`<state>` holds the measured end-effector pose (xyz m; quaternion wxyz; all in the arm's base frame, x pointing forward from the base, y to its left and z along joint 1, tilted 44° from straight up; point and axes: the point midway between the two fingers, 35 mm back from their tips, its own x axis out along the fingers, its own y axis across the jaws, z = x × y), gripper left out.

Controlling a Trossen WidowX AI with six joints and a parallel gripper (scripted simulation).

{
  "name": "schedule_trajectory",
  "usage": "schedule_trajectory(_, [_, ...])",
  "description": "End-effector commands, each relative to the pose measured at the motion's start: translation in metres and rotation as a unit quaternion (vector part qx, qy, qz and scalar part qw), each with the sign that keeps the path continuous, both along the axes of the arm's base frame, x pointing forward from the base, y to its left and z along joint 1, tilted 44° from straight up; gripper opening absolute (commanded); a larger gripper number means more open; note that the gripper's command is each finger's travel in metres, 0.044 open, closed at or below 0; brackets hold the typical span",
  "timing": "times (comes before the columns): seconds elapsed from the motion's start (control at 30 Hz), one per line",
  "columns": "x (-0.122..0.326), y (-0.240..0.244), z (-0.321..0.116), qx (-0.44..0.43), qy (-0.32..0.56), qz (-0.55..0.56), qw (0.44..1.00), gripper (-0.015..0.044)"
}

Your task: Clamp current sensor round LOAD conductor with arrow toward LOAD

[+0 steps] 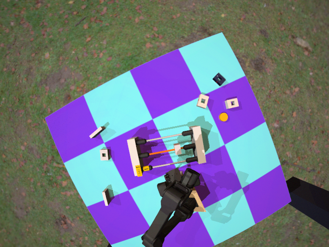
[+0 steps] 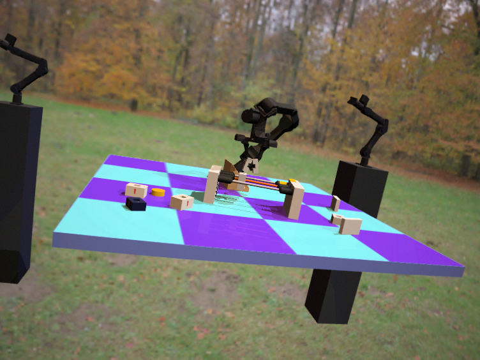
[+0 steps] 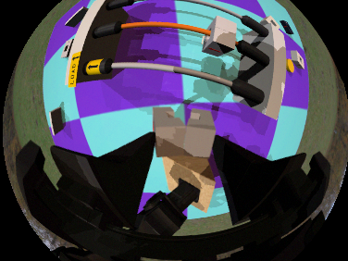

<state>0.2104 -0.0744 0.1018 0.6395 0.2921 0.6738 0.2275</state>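
The open split-core sensor (image 2: pixel 251 165) (image 3: pixel 186 139) is a pale block with two jaws parted at the top. It is held raised above the table. My gripper (image 3: pixel 184 138) is shut on it, one black finger on each side. The grey LOAD conductor (image 1: pixel 169 163) (image 3: pixel 148 68) runs between two pale posts, beyond the sensor in the wrist view. It is outside the sensor's jaws. The yellow LOAD marker (image 1: pixel 138 171) (image 3: pixel 73 69) is on the left post, beside a yellow arrow band (image 1: pixel 146 168) (image 3: pixel 94 67). The arrow on the sensor cannot be made out.
An orange conductor (image 1: pixel 161 152) (image 3: pixel 162 25) carries a pale closed block (image 1: pixel 177 149) (image 3: pixel 219 36). Another grey conductor (image 1: pixel 164 137) lies beyond. A tan angled stand (image 1: pixel 197 202) (image 3: pixel 204 185) is below the gripper. Several small blocks and a yellow disc (image 1: pixel 223 117) (image 2: pixel 157 192) stand farther off.
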Motion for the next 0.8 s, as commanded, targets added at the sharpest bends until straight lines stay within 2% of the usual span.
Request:
schedule_trajectory(0.0, [0.003,-0.002,0.001,-0.002,0.027,-0.026,0.999,0.0])
schedule_trajectory(0.37, [0.016,-0.001,0.002,-0.005,0.146,-0.154,0.977,0.0])
schedule_trajectory(0.77, [0.031,0.0,0.004,-0.007,0.27,-0.288,0.919,0.0])
